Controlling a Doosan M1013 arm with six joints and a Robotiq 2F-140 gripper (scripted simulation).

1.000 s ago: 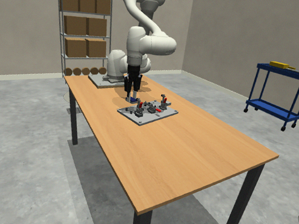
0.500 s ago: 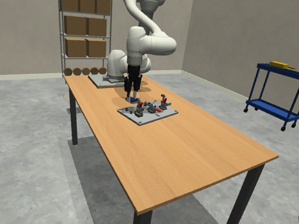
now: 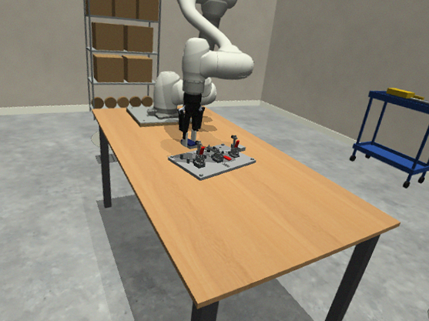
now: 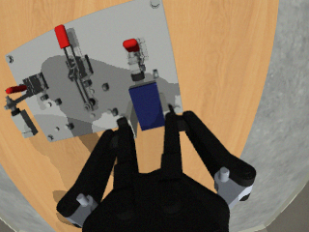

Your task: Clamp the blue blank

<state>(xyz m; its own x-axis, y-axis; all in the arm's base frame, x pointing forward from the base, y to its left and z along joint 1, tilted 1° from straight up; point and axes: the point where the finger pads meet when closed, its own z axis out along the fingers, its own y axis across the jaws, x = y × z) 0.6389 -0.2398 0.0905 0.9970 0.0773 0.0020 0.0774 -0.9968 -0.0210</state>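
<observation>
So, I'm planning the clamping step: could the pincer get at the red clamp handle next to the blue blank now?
Probably not yet: the pincer is shut on the blue blank, though the red handle stands unobstructed.

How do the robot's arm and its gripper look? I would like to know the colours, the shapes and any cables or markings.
The arm is glossy white, with thick rounded links and bulging joints, on a flat grey base plate. No cables or markings show. The gripper is black, with two long, slim fingers on jointed bars; pale grey pins sit at its outer knuckles.
</observation>
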